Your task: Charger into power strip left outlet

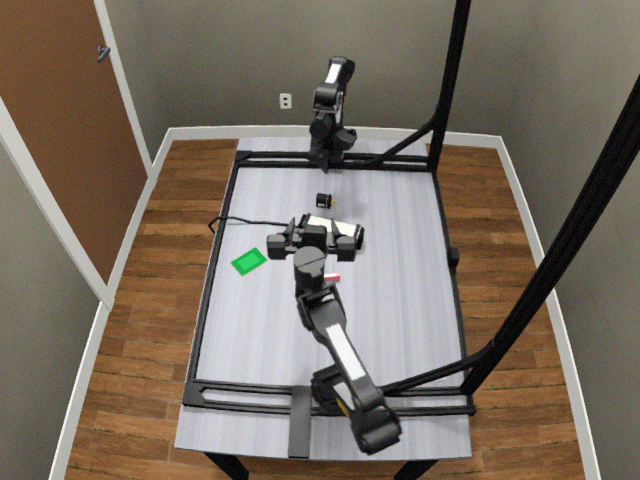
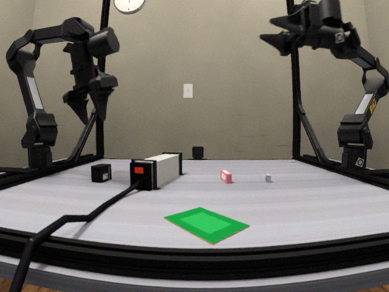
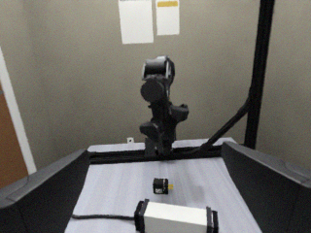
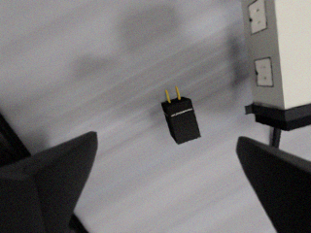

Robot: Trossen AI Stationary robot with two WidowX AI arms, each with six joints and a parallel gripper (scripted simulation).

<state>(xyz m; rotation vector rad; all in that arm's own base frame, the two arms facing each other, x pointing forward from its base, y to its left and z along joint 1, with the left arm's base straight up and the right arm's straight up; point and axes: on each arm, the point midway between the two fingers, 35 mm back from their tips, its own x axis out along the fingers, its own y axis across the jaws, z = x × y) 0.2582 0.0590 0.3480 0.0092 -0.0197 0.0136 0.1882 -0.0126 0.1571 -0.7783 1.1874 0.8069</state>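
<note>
The charger (image 1: 323, 200) (image 2: 101, 173) (image 3: 160, 186) (image 4: 182, 121) lies on the table (image 1: 392, 310) (image 2: 282, 201) (image 3: 112, 184) (image 4: 121, 180), apart from the power strip (image 1: 345, 227) (image 2: 166, 168) (image 3: 175, 216) (image 4: 296, 58) and not plugged in. Its black case carries a small white label (image 2: 105, 176), whose print is too blurred to read, and a pale line crosses the case near the two brass prongs (image 4: 178, 92). The right gripper (image 1: 330, 161) (image 2: 94, 121) (image 3: 167, 148) (image 4: 167, 141) is above the table with its fingers spread wide and nothing between them; from its wrist view, the charger shows beyond and between the tips. The left gripper (image 1: 312, 222) (image 2: 265, 28) (image 3: 155, 151) is also spread wide and grips nothing, raised high above the table. Two outlets show on the strip's side in the right wrist view, their faces without readable lettering; a plain red patch (image 2: 138, 170) marks the end where the black cable (image 1: 250, 222) (image 2: 106, 204) (image 3: 102, 216) (image 4: 275, 138) comes out. A yellow badge (image 2: 372, 106) on the left arm bears dark characters, perhaps letters, though they are too coarse to make out, and a ring mark (image 2: 359, 162) sits on its base. Elsewhere on the table are a green mat (image 1: 249, 261) (image 2: 205, 222), a pink block (image 1: 332, 276) (image 2: 225, 176) with a pale face, and a small grey cube (image 2: 267, 177).
</note>
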